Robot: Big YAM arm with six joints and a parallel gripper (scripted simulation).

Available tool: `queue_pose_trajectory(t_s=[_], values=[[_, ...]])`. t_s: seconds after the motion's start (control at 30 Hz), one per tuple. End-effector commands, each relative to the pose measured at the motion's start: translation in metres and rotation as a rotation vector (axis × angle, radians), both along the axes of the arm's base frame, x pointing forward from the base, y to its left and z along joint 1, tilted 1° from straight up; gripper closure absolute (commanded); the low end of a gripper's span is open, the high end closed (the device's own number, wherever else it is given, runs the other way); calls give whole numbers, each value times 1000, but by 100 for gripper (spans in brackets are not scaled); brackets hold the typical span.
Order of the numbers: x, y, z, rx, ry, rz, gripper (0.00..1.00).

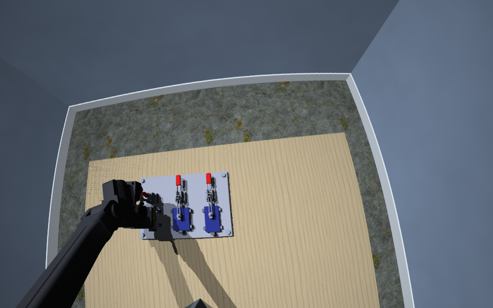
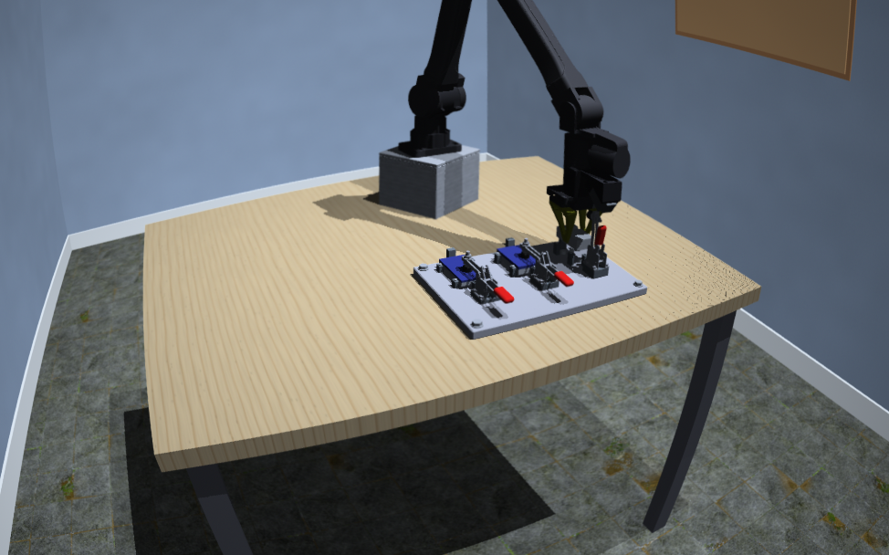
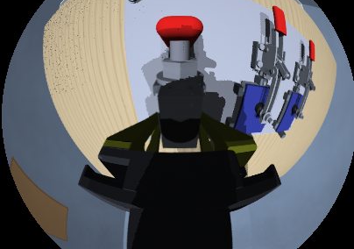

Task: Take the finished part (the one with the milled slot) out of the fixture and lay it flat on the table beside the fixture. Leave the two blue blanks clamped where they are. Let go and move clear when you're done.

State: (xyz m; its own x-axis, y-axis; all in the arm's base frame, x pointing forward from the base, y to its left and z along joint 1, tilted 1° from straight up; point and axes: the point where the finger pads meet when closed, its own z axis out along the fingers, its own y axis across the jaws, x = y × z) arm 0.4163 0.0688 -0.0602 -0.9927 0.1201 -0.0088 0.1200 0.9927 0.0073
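The grey fixture plate lies on the wooden table and carries three toggle clamps. Two blue blanks sit clamped under clamps whose red handles lie flat; they also show in the wrist view. At the third station the clamp's red handle stands upright. My gripper points down over that station and is shut on the dark grey finished part, just above its seat. In the top view my wrist hides the part.
The arm's grey base block stands at the back of the table. The table edge runs close beside the fixture's end near my gripper. Bare table top lies in front of the plate.
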Motion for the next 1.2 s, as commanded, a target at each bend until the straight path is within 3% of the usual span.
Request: queue_pose_trajectory(t_s=[0.0, 0.87, 1.17], values=[[26, 11, 30, 10, -65, 14, 100], [25, 11, 38, 10, -65, 12, 100], [20, 11, 56, 11, -67, 5, 100]])
